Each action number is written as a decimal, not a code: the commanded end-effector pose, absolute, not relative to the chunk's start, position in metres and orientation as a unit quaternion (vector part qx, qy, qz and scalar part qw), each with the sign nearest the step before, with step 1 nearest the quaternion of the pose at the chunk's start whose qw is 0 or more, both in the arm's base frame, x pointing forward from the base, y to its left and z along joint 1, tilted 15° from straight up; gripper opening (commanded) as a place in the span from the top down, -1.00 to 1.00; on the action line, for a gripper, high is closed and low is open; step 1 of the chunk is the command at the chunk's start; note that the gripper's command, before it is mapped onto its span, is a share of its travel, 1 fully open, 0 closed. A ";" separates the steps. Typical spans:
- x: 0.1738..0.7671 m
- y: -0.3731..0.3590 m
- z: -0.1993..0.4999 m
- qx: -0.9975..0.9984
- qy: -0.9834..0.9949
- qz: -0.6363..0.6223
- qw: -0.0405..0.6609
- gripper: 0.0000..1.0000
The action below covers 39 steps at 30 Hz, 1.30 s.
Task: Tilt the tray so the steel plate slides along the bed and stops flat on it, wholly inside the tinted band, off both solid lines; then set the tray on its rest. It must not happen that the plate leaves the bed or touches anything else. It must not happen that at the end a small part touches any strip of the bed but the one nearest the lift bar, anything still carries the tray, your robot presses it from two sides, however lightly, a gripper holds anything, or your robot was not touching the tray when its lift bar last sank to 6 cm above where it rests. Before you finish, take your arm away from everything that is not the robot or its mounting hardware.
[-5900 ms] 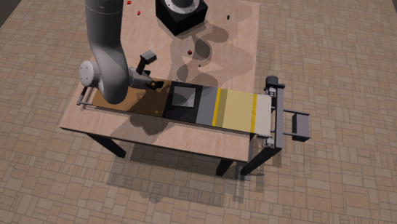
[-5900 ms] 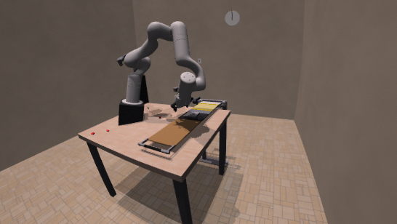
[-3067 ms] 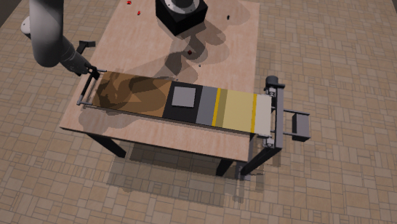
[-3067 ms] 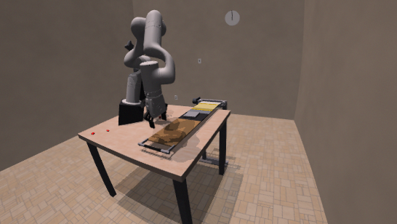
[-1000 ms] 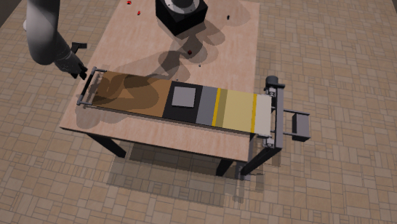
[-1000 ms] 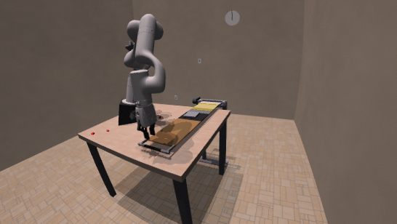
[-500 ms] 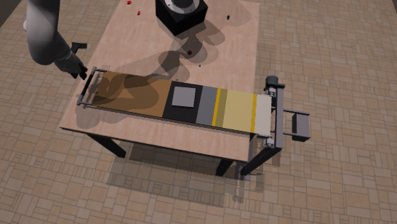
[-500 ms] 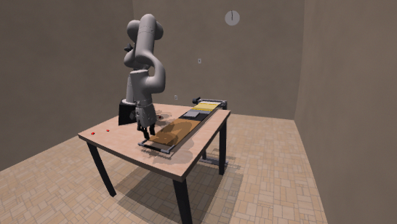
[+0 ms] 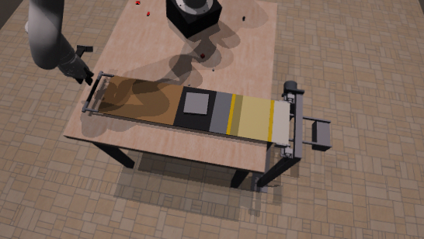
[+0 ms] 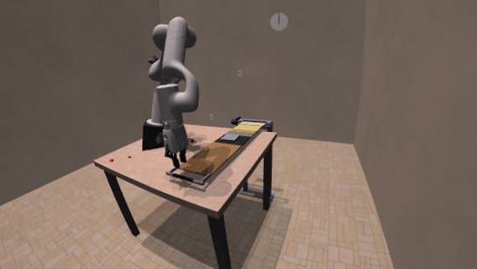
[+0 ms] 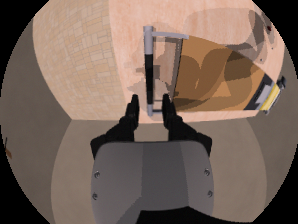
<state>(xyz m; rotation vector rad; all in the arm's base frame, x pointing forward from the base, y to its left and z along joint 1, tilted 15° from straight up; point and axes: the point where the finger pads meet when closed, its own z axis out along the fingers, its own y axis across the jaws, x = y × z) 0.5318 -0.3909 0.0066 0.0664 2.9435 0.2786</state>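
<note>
With claw point(image 9: 85, 82) point(image 10: 179, 163) point(image 11: 150, 101) spread partway near the bar point(image 9: 92, 92) point(image 10: 188, 177) point(image 11: 149, 75), risking an overshooting plate point(image 9: 196, 103) point(image 10: 230, 137) point(image 11: 262, 93) by tilting too steeply.

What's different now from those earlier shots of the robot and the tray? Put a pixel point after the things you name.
The arm has swung from over the brown strip point(image 9: 140, 95) point(image 10: 214, 157) point(image 11: 220, 75) to the lift bar point(image 9: 92, 93) point(image 10: 188, 177) point(image 11: 149, 75), its hand point(image 9: 85, 81) point(image 10: 179, 165) point(image 11: 150, 101) now open near it. Nothing was visibly grasped or released. The steel plate point(image 9: 196, 103) point(image 10: 230, 137) stayed on the black strip, and the tray looks unmoved.
</note>
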 end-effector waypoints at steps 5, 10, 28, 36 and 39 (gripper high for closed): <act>0.534 -0.391 0.003 0.022 0.991 0.094 0.094 0.19; 0.535 -0.390 -0.001 0.022 0.991 0.094 0.094 0.19; 0.540 -0.386 -0.026 0.022 0.991 0.094 0.094 0.19; 0.543 -0.385 -0.035 0.022 0.991 0.094 0.094 0.19; 0.543 -0.384 -0.037 0.022 0.991 0.094 0.094 0.19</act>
